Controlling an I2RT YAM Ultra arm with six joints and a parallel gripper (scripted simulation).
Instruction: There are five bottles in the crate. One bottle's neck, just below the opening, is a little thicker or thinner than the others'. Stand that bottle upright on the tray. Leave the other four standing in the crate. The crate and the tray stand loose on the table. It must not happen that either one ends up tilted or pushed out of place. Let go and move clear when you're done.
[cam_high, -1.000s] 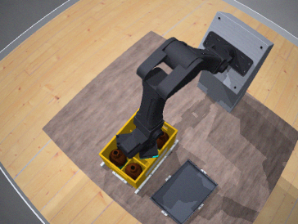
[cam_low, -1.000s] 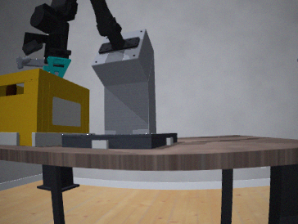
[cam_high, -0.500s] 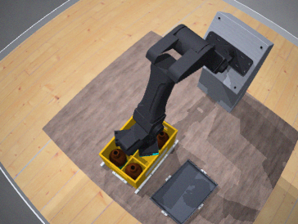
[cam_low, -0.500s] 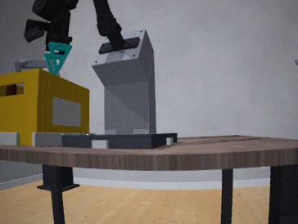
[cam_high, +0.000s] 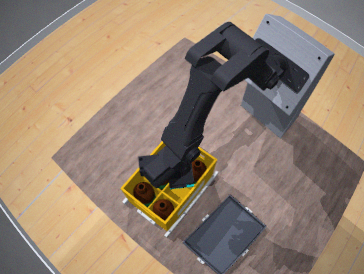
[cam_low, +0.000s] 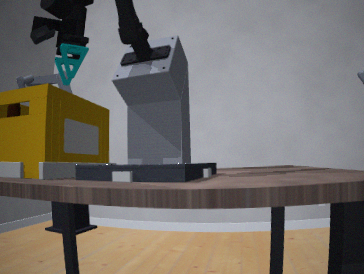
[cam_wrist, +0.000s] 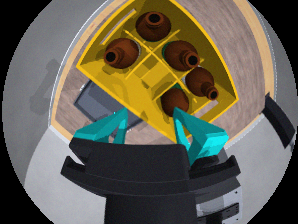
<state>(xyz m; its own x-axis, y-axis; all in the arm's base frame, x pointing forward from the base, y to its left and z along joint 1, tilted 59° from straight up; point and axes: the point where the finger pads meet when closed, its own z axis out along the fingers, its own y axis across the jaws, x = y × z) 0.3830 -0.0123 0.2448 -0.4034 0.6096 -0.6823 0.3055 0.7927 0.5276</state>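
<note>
A yellow crate (cam_high: 131, 194) (cam_low: 50, 130) (cam_wrist: 136, 102) holds five brown bottles, all upright. In the wrist view they are bottles (cam_wrist: 154, 24), (cam_wrist: 121, 54), (cam_wrist: 181, 52), (cam_wrist: 201, 83) and the nearest one (cam_wrist: 174, 100). The top view shows only three of them (cam_high: 142, 190) (cam_high: 163, 206) (cam_high: 199, 167); the arm hides the others. My gripper (cam_wrist: 150, 111) (cam_low: 70, 75) (cam_high: 187, 185) has teal fingers, is open and empty, and hangs just above the crate's rim near the nearest bottle. The dark tray (cam_high: 225, 235) (cam_low: 150, 172) lies empty beside the crate. I cannot tell the neck sizes apart.
A grey block (cam_high: 285, 75) (cam_low: 155, 110) carrying the arm's base stands at the back of the table. Light grey strips (cam_high: 150, 220) (cam_low: 55, 170) lie along the crate's foot.
</note>
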